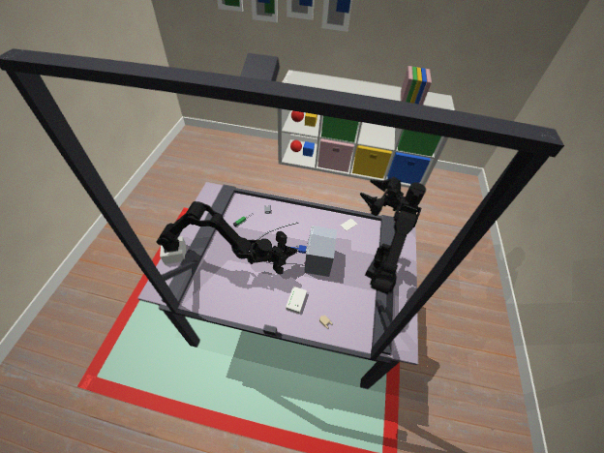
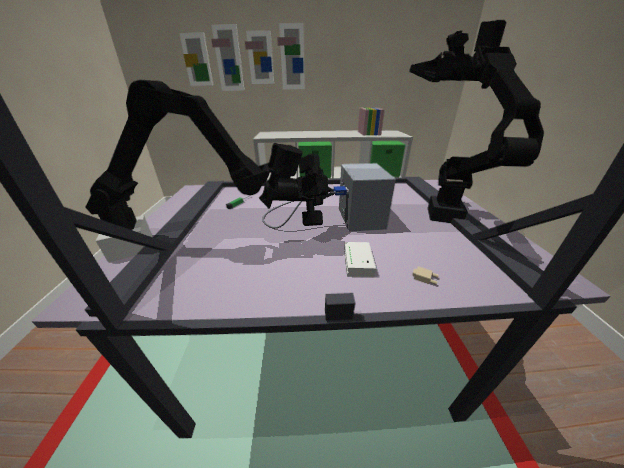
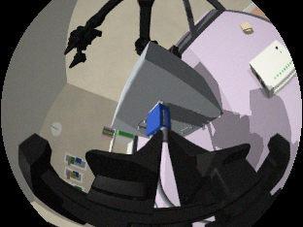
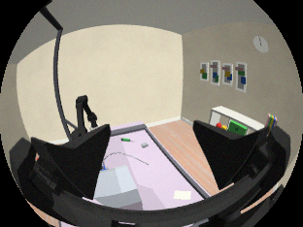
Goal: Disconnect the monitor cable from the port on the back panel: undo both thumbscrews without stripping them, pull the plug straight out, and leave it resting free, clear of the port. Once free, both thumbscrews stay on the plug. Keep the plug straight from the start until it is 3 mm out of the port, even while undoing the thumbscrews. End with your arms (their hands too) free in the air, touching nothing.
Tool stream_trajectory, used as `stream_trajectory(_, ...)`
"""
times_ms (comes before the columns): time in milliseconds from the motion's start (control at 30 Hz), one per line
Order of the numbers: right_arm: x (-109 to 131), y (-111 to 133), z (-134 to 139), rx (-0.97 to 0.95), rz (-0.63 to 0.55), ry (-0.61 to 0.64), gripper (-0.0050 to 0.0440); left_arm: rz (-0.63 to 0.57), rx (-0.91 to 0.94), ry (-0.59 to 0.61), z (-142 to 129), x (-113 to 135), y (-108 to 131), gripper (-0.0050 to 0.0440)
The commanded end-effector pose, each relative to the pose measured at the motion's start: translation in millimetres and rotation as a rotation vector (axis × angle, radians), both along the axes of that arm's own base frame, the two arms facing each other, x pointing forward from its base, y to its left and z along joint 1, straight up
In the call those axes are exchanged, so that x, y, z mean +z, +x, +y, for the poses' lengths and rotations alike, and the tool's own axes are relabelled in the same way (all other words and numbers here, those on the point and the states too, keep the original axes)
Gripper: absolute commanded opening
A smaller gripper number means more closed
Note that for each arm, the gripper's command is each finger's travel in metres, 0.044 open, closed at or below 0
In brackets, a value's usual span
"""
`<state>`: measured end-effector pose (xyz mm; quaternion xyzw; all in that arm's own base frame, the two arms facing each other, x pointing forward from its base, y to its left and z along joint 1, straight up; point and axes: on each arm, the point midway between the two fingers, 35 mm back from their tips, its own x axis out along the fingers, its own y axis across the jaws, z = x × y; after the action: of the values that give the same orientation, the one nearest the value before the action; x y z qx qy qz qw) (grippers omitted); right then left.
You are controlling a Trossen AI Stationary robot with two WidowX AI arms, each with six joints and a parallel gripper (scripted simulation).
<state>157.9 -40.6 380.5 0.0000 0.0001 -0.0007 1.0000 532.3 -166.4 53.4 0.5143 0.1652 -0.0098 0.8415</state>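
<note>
Lilac counter (image 1: pixel 233 292) (image 2: pixel 211 297) (image 3: pixel 233 53) (image 4: pixel 160 181), top view: gray box (image 1: pixel 320 251) (image 2: pixel 370 196) (image 3: pixel 170 82) (image 4: pixel 117 186) near center, green screwdriver (image 1: pixel 240 221) (image 2: pixel 235 203) (image 4: pixel 125 140) toward 10 o'clock, white box (image 1: pixel 296 299) (image 2: pixel 360 258) (image 3: pixel 274 68) at 6, tan piece (image 1: pixel 325 320) (image 2: pixel 424 275) (image 3: pixel 247 27) at 5.

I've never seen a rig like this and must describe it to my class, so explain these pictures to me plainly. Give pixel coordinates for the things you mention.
You are looking at two robot arms, each ending in a tool with two fingers. The top picture looks down from above, the exterior one across the table (image 1: pixel 233 292) (image 2: pixel 241 292) (image 3: pixel 228 44) (image 4: pixel 157 175); each wrist picture looks past that arm's own fingers.

The left tool (image 1: pixel 295 250) (image 2: pixel 332 191) (image 3: pixel 164 134) appears to pinch the cable end of a blue plug (image 1: pixel 302 249) (image 2: pixel 340 190) (image 3: pixel 158 119) (image 4: pixel 104 168) at a grey box (image 1: pixel 321 243) (image 2: pixel 370 201) (image 3: pixel 170 82) (image 4: pixel 117 181). The right tool (image 1: pixel 366 189) (image 2: pixel 412 69) (image 3: pixel 67 61) (image 4: pixel 152 126) is open, raised and holding nothing.

Also on the table are a green-handled screwdriver (image 1: pixel 239 221) (image 2: pixel 234 203) (image 4: pixel 125 140), a white case (image 1: pixel 296 299) (image 2: pixel 359 256) (image 3: pixel 274 68) and a small tan piece (image 1: pixel 325 320) (image 2: pixel 424 275) (image 3: pixel 247 28).
</note>
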Motion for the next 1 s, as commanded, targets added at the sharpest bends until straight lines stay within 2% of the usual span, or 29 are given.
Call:
stream_trajectory(0,2.9,-0.3,1.1,0.001,-0.001,-0.006,0.0440,-0.013,0.001,-0.038,-0.3,14.5,2.3,0.0000)
stream_trajectory(367,2.9,-0.3,1.1,0.001,-0.001,-0.006,0.0440,0.037,-0.002,-0.162,1.2,16.9,3.1,0.0000)
stream_trajectory(800,2.9,-0.3,1.1,0.001,-0.001,-0.006,0.0440,0.064,-0.003,-0.231,2.2,18.2,3.5,0.0000)
stream_trajectory(967,2.9,-0.3,1.1,0.001,-0.001,-0.006,0.0440,0.064,-0.003,-0.231,2.2,18.2,3.5,0.0120)
